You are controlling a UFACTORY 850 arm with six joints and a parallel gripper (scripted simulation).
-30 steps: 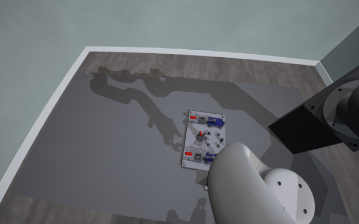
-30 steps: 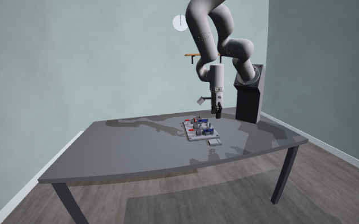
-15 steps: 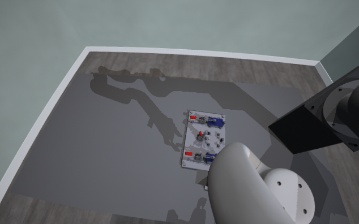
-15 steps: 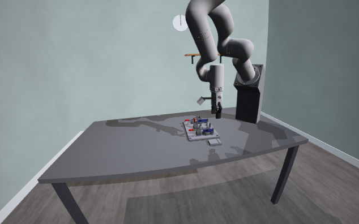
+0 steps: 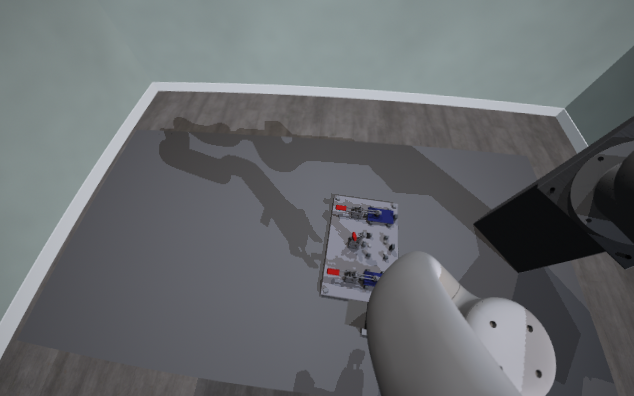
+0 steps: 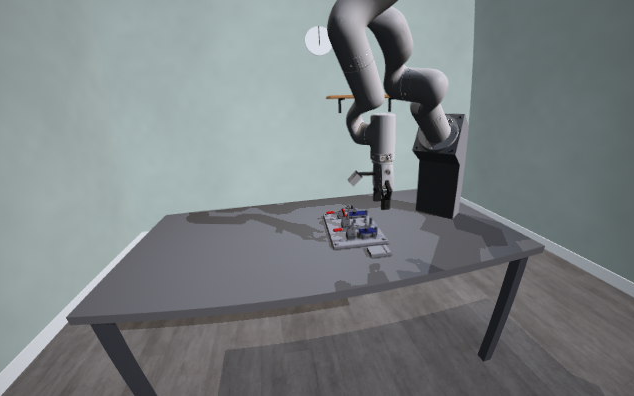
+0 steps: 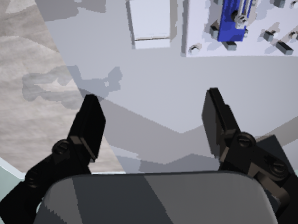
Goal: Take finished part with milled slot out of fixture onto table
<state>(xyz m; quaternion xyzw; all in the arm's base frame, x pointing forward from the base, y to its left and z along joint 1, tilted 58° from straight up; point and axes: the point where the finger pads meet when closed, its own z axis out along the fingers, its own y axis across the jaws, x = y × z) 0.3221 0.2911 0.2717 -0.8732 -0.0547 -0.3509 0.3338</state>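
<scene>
Since the finished part [image 6: 378, 251] lies flat on the table [image 6: 245, 280] just beside the near edge of the fixture plate [image 6: 337, 242], what matters now is leaving everything undisturbed. In the wrist view it shows as a pale slab [image 7: 152, 19]; I cannot make out its slot from here. Both blue blanks [image 5: 381, 215] [image 5: 371, 276] sit in their nests with red clamp handles [image 5: 340, 207] [image 5: 333, 271] laid down, seemingly locked. My gripper [image 6: 384, 196] hangs above the table beyond the fixture, fingers spread wide around nothing. I should stay high, away from the clamps.
</scene>
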